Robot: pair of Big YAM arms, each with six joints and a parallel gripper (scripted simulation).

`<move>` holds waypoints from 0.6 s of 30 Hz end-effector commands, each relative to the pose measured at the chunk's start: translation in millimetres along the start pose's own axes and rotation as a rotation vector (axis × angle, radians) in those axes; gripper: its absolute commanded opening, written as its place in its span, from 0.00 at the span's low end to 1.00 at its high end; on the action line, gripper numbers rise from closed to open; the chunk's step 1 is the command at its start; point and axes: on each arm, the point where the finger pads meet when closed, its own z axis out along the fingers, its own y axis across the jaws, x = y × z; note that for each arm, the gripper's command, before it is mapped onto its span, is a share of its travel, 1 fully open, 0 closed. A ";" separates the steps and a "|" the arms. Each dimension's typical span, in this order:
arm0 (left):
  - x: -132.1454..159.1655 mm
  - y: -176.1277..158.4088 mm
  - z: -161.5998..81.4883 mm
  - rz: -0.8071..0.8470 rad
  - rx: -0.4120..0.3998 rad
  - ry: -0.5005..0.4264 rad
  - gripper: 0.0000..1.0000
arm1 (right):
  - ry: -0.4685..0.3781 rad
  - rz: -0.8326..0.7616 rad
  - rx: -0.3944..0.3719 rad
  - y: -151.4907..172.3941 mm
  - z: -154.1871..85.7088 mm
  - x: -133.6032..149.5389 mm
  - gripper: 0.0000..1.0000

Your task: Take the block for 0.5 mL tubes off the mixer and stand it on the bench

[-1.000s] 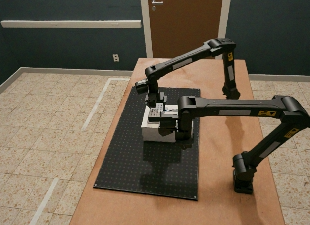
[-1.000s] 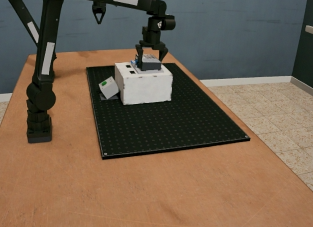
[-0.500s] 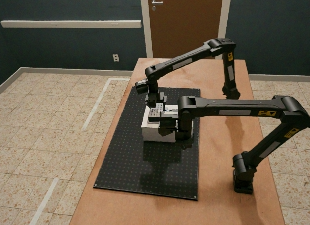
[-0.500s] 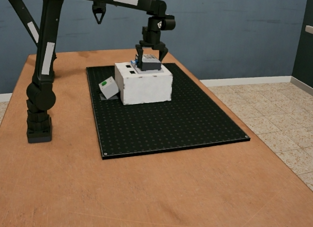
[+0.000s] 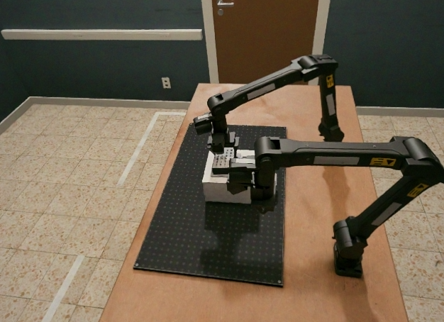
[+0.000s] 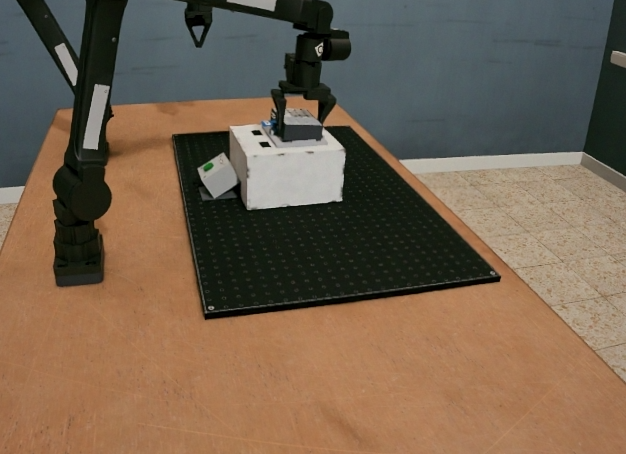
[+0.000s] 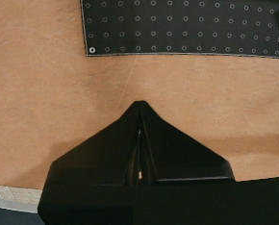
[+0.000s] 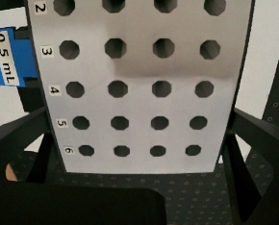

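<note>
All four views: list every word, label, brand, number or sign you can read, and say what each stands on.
"0.5 mL": white label on the blue tab.
"2", "3", "4", "5", "6": white stickers on the grey, holed block.
Too small to read: yellow arm stickers, tilted grey box's marks.
</note>
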 end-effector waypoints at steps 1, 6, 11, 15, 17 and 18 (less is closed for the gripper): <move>-2.8 3.0 -10.2 -0.005 -0.005 -0.023 0.00 | -0.036 -0.009 0.054 -10.9 -30.7 -20.2 0.00; -0.2 2.6 -5.7 -0.005 -0.003 -0.012 0.00 | -0.036 -0.021 0.054 -10.9 -30.8 -20.2 0.00; 2.9 2.0 -0.5 -0.005 -0.001 0.001 0.00 | -0.035 -0.041 0.055 -11.0 -30.9 -20.0 0.00; 3.1 2.0 -0.4 -0.004 -0.001 0.001 0.00 | -0.035 -0.041 0.055 -11.1 -31.0 -19.9 0.00; 1.1 2.2 -3.8 -0.004 -0.002 -0.008 0.00 | -0.035 -0.041 0.055 -11.1 -31.1 -19.9 0.00; 0.3 2.3 -5.4 -0.004 -0.003 -0.012 0.00 | -0.035 -0.042 0.055 -11.2 -31.1 -19.9 0.00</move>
